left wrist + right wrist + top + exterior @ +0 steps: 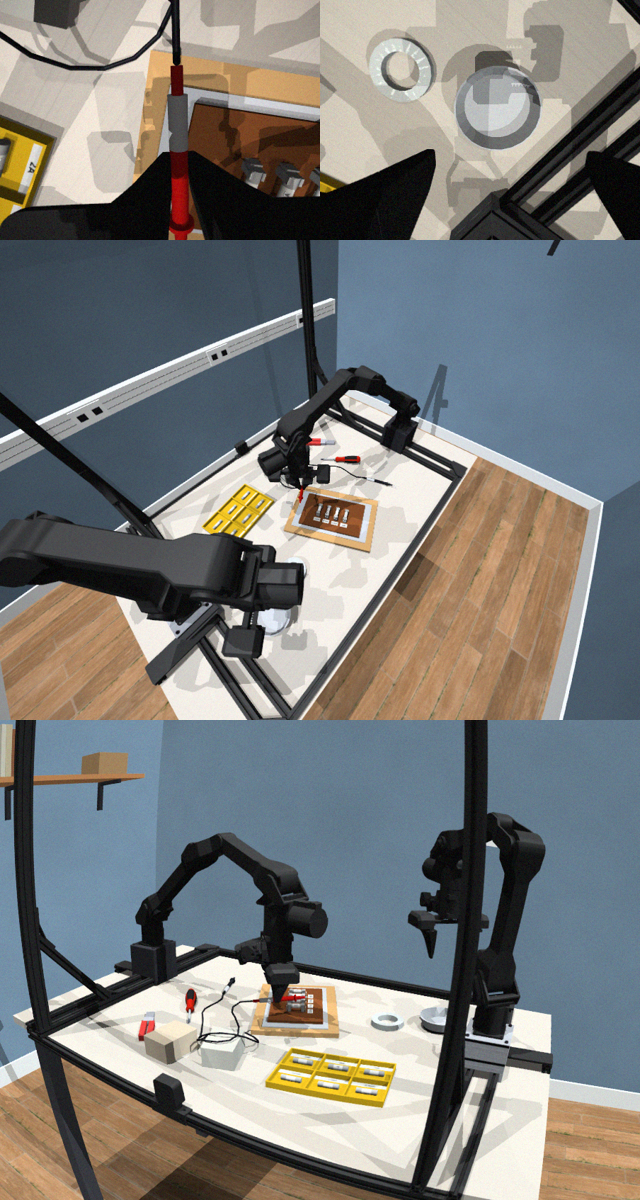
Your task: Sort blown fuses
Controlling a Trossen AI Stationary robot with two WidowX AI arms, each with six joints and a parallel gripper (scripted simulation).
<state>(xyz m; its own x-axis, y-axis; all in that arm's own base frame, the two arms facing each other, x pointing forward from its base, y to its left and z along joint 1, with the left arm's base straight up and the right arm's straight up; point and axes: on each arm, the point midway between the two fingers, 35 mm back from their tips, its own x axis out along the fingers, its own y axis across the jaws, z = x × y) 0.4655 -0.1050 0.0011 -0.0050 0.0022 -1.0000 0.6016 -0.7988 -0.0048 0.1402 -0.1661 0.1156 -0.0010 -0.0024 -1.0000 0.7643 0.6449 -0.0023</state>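
My left gripper (280, 1000) (178, 158) is shut on the red probe (301, 494) (294, 997) (179, 195), over the fuse board (371, 527) (294, 1031) (270, 82). The probe's lamp band (178, 122) is grey, unlit. Its tip is hidden in the left wrist view. Several clip pairs (336, 513) (296, 1007) on the board hold fuses. The black probe (379, 481) (227, 987) lies on the table. The yellow tray (260, 493) (320, 1094) has a fuse in each compartment. My right gripper (509, 157) is open and empty, high by the scrap dish (437, 1024) (461, 117), which looks empty.
A pale ring (387, 1026) (377, 71) lies beside the dish. A screwdriver (350, 459) (190, 1001), a red-handled tool (320, 442) (146, 1026), a wooden block (170, 1041) and a white block (221, 1050) lie beyond the board. Probe cables loop over the white block.
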